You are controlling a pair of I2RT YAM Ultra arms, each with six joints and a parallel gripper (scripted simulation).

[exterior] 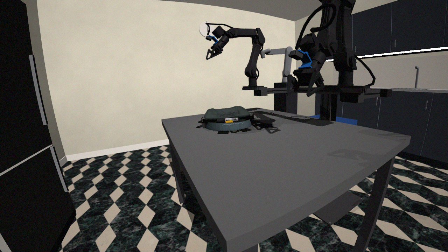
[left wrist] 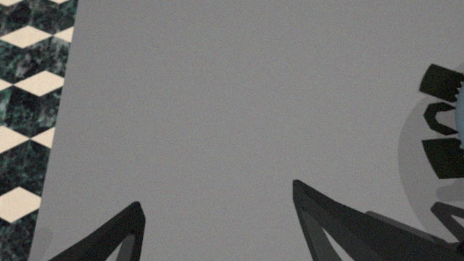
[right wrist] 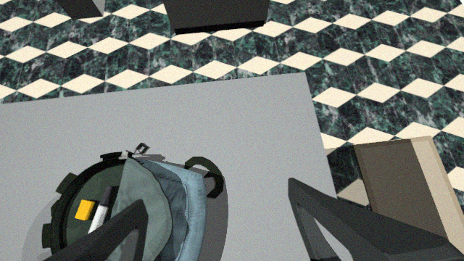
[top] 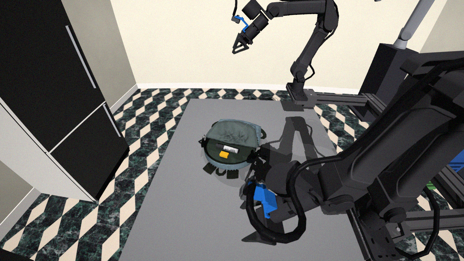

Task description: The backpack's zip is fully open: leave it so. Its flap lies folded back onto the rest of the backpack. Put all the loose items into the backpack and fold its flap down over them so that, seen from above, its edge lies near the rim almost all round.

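Note:
The grey-green backpack (top: 212, 162) (exterior: 216, 126) (right wrist: 197, 203) lies open on the table; only its edge and straps (left wrist: 443, 84) show in the left wrist view. Its flap (top: 232, 131) (exterior: 228, 113) (right wrist: 152, 188) is folded back. A yellow block (top: 223, 154) (exterior: 229, 121) (right wrist: 85, 209) and a white marker with dark cap (top: 231, 149) (exterior: 231, 119) (right wrist: 98, 217) lie inside, beside each other. My left gripper (top: 241, 223) (exterior: 299, 94) (left wrist: 217, 199) is open and empty above the table, off the backpack's strap side. My right gripper (top: 239, 52) (exterior: 209, 58) (right wrist: 217, 197) is open and empty, high up behind the backpack.
The grey table (top: 181, 207) (exterior: 266, 175) (left wrist: 217, 90) (right wrist: 254, 109) bears the backpack near one end. In the top view the left arm reaches low across the table's right side. No loose item shows on the visible table top. A dark fridge (top: 42, 71) stands beyond the left edge.

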